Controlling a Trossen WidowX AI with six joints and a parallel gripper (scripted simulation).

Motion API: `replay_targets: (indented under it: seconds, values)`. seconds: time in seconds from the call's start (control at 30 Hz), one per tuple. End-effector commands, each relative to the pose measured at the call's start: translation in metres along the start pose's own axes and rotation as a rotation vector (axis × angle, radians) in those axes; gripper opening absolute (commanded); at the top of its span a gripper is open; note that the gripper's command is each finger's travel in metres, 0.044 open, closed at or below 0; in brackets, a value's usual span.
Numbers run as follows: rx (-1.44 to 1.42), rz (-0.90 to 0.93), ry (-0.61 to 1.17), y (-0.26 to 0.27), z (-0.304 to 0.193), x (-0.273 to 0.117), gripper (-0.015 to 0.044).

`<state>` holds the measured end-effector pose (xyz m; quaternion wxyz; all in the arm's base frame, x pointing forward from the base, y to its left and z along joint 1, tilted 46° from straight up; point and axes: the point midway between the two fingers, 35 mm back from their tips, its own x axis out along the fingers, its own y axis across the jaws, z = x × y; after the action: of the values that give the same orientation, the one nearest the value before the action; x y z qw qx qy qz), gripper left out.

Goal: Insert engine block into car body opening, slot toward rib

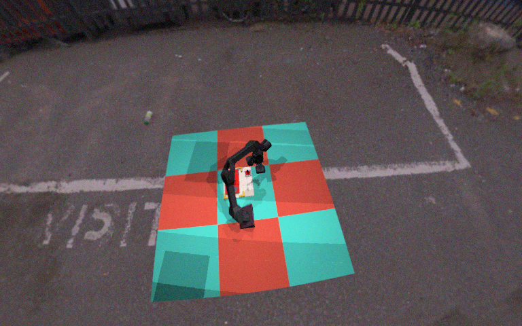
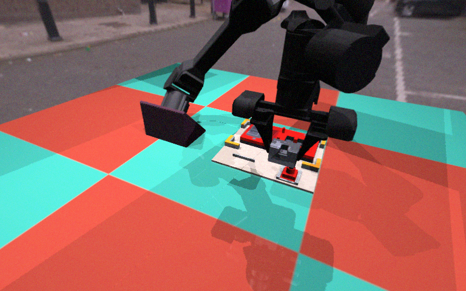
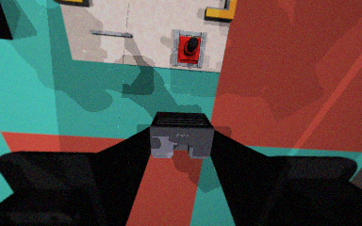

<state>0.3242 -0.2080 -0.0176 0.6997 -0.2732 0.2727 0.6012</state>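
My gripper [image 2: 284, 150] [image 3: 180, 131] is shut on the engine block [image 2: 278, 156] [image 3: 182, 133], a small grey block with dark ridges on one face. The block hangs in the air, one finger on each side. Its slot shows as a notch facing the exterior camera, and at the block's lower edge in the wrist view. The red car body [image 1: 236, 185] [image 2: 247, 139] lies on the cream board [image 1: 248, 189] [image 2: 224, 158] [image 3: 151, 19], behind the block in the exterior view. The fingers and block partly cover the car body there; its opening and rib cannot be made out clearly.
A red post with a black top [image 2: 289, 175] [image 3: 189, 57] stands in a grey frame at the board's near corner. A thin dark bar [image 2: 243, 157] [image 3: 111, 34] lies on the board. Yellow corner pieces [image 2: 232, 142] [image 3: 220, 13] surround the car body. The arm's dark base [image 2: 166, 126] is at left.
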Motion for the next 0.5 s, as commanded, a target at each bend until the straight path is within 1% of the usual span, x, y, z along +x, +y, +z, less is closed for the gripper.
replay_targets:
  seconds: [0.0,0.1,0.23,0.47]
  values:
    - [-0.005,-0.001,0.004,0.0018,0.0006,-0.0143,0.0]
    - [-0.005,-0.001,0.003,0.0029,0.0018,-0.0218,0.0]
    - [0.024,-0.001,0.003,0.0027,0.0018,-0.0196,0.0]
    - [0.241,-0.001,0.003,0.0023,0.0018,-0.0154,0.0]
